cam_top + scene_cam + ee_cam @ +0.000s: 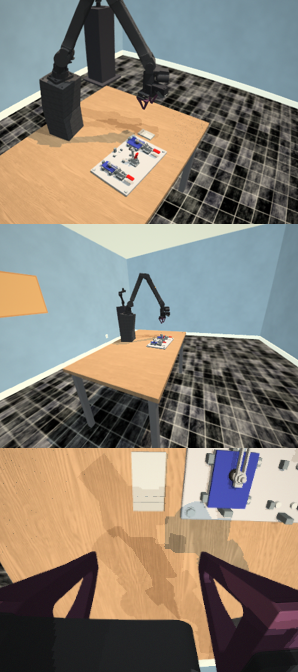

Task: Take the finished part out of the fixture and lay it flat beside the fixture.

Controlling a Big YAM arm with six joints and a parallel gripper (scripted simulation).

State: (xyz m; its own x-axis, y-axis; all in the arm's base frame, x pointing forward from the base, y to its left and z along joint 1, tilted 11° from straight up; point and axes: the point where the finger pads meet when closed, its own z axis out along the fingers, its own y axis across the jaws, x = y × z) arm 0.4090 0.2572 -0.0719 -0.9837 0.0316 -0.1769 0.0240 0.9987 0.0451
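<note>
Pale slotted part (146, 134) (149, 474) flat beside the fixture (142, 170) (155, 347) (192, 485)

Pale wood with fine grain is seen on the table top (69, 168) (125, 365) (45, 508), its sheen satin to matt. A smooth, matt white finish is shown by the fixture plate (119, 185) (155, 346) (197, 478). The blue blanks are coloured flatly, as if painted. A grey metallic look is given to the clamps (121, 174) (240, 478), while their red grips (130, 177) (164, 342) are seen as plastic-like.
</note>
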